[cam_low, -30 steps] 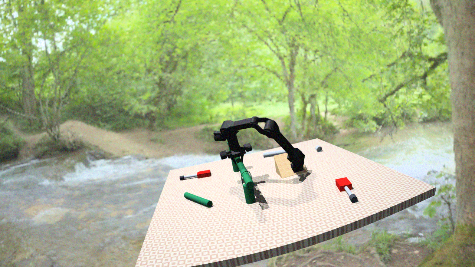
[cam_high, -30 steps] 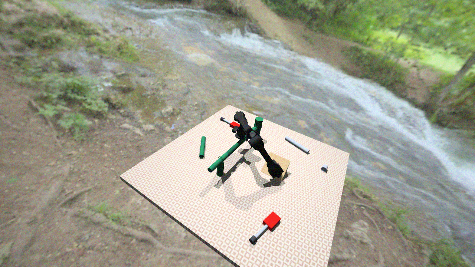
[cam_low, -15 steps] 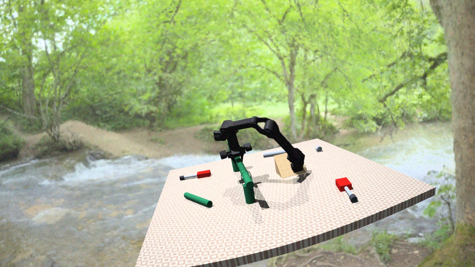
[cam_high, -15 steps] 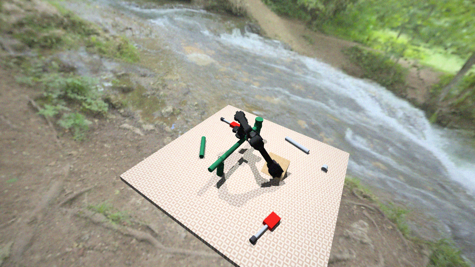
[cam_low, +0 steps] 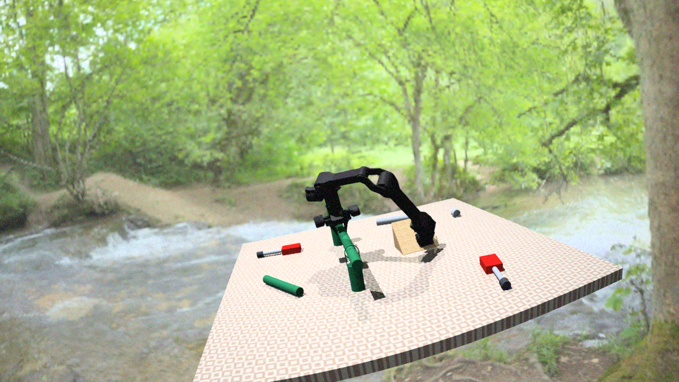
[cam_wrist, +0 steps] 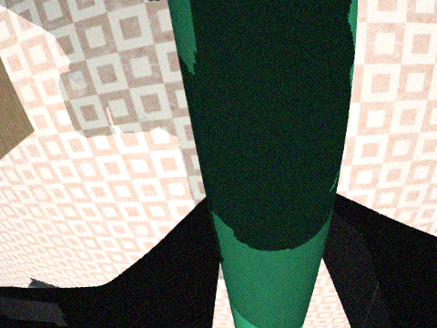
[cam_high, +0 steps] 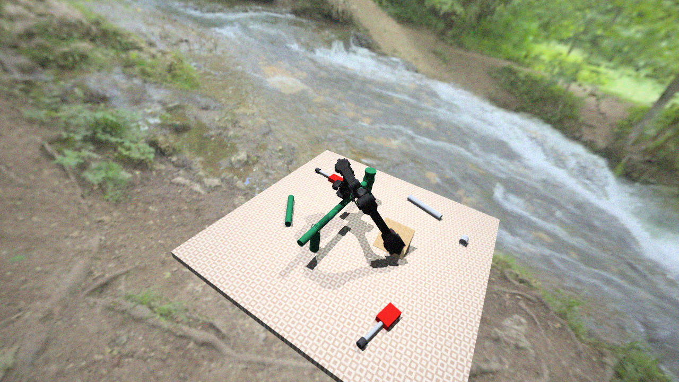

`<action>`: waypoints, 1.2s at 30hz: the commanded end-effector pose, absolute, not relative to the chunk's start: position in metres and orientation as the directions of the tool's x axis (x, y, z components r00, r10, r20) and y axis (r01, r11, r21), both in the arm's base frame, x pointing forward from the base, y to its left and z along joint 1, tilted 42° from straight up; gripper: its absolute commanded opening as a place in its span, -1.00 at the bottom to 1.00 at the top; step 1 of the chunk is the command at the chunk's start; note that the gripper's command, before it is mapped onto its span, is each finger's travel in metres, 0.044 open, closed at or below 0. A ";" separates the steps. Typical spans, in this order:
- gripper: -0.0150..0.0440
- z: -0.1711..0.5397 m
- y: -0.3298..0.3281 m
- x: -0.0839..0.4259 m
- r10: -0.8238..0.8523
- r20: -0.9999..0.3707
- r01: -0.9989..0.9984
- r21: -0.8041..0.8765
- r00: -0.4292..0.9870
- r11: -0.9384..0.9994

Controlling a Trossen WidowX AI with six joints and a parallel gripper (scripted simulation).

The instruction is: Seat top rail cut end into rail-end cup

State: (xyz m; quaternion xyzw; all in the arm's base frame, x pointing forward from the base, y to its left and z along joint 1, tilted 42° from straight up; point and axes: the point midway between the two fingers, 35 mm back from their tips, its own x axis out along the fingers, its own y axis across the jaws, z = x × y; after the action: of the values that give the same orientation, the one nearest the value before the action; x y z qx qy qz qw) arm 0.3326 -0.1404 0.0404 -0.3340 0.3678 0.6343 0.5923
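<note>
In the exterior view the gripper is clamped on the green rail, which lies through the loop atop the short post; seating seems in hand (the cup is hidden), calling for a straight push postward, then release.

My claw looks like matt black plastic; the rail is smooth, the wedge pale wood.
</note>
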 end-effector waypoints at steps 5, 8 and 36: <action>-0.49 0.040 -0.141 0.333 0.506 -0.860 -0.997 0.071 -0.075 -0.027; -0.49 0.039 -0.142 0.333 0.505 -0.860 -0.997 0.071 -0.075 -0.027; -0.49 0.035 -0.154 0.332 0.505 -0.860 -0.997 0.071 -0.075 -0.027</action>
State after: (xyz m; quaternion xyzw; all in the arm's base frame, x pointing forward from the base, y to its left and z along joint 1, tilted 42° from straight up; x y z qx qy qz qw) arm 0.3323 -0.1453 0.0336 -0.3285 0.3648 0.6397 0.5914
